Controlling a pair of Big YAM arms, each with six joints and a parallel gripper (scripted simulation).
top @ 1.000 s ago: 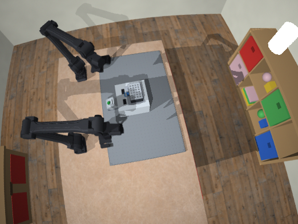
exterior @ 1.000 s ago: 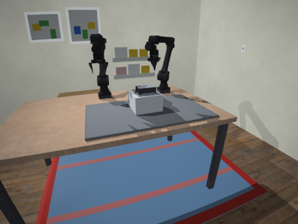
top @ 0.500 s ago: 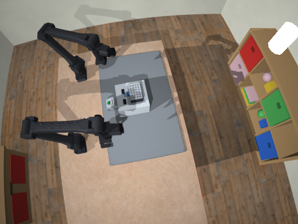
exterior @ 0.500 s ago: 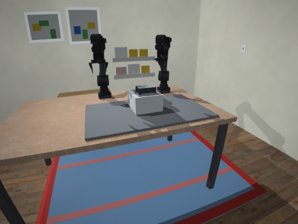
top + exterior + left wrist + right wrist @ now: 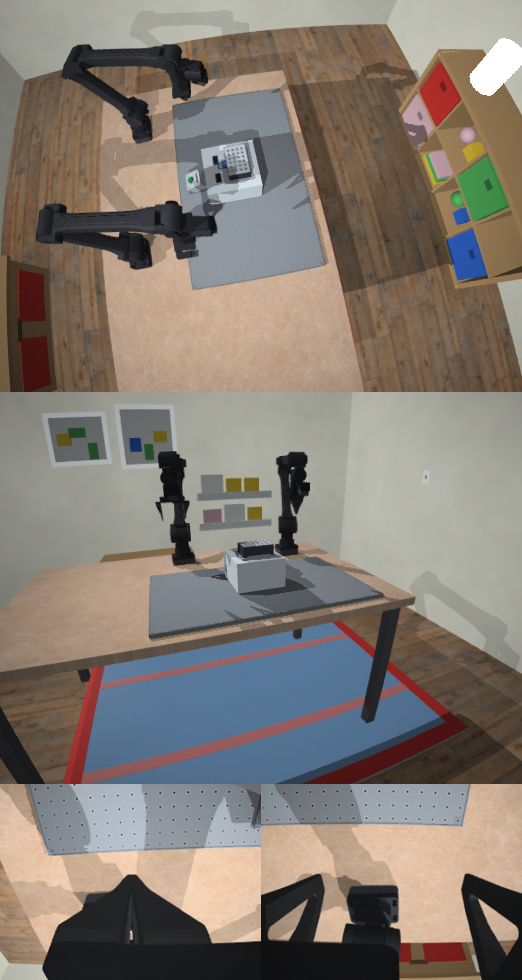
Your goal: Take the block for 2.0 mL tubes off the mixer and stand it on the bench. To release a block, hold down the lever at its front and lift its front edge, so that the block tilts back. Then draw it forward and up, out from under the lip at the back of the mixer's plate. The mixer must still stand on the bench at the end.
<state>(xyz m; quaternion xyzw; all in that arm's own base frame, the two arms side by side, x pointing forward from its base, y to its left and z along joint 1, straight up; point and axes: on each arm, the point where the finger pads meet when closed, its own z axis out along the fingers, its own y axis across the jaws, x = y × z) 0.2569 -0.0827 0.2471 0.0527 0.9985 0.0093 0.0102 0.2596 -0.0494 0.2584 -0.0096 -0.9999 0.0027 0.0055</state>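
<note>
A dark block with a light, holed top (image 5: pixel 236 159) (image 5: pixel 255 549) sits on the white mixer (image 5: pixel 250 189) (image 5: pixel 260 573); its label cannot be read. A small blue part (image 5: pixel 222 164), apparently the lever, shows at the block's front edge in the top view. The left gripper (image 5: pixel 182 95) (image 5: pixel 296 512) (image 5: pixel 131 877) is shut with nothing between its fingers, high near the mat's corner and away from the mixer. The right gripper (image 5: pixel 188 253) (image 5: pixel 173 517) (image 5: pixel 393 877) is open and empty, high near the mat's front edge, well to the other side of the mixer.
The mixer stands on a grey perforated mat (image 5: pixel 260 235) (image 5: pixel 190 607) on the wooden table (image 5: pixel 225 330) (image 5: pixel 75 607). A small white box with a green button (image 5: pixel 192 180) stands in front of the mixer. Two dark parts (image 5: pixel 215 160) (image 5: pixel 218 178) flank the blue part.
</note>
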